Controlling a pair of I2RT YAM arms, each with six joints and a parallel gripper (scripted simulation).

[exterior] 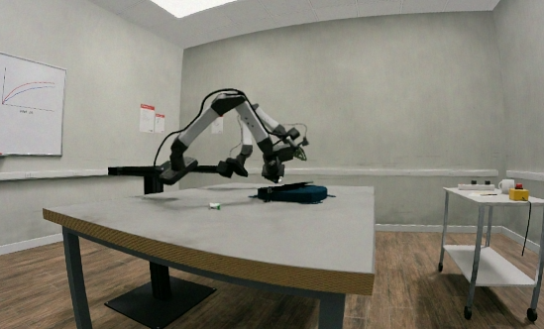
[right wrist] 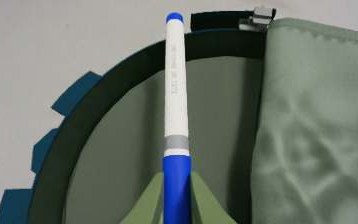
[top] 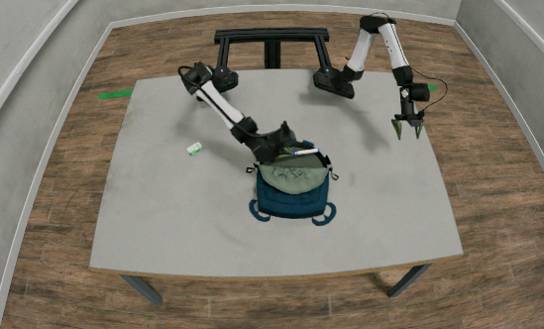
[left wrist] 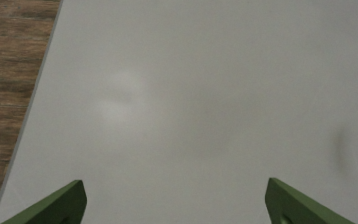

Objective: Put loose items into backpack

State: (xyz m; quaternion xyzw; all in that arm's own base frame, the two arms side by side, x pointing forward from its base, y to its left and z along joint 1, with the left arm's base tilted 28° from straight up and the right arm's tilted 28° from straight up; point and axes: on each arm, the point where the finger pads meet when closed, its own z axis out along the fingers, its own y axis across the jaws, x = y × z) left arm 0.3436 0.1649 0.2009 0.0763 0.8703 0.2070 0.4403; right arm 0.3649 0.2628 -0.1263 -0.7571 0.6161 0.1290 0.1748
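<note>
The blue backpack (top: pixel 292 207) (exterior: pixel 310 193) lies on the table, its green flap (top: pixel 298 180) (right wrist: pixel 320 110) folded back and its opening showing. My right gripper (top: pixel 287 150) (right wrist: pixel 177 182) is shut on the blue cap of a white and blue marker (top: pixel 307 152) (right wrist: pixel 175 85). It holds the marker above the backpack's opening. In the right wrist view the marker's far end reaches past the opening's rim. A small white and green item (top: pixel 194 149) (exterior: pixel 215 206) lies on the table, away from the backpack. My left gripper (top: pixel 408 139) (left wrist: pixel 176 188) is open and empty, high above the table's side edge.
The table (top: pixel 177 223) (exterior: pixel 276 238) bears the backpack and the small item. The backpack's two blue straps (top: pixel 260 211) (top: pixel 324 215) stick out on its side away from the arm bases. A white trolley (exterior: pixel 494 198) stands apart from the table.
</note>
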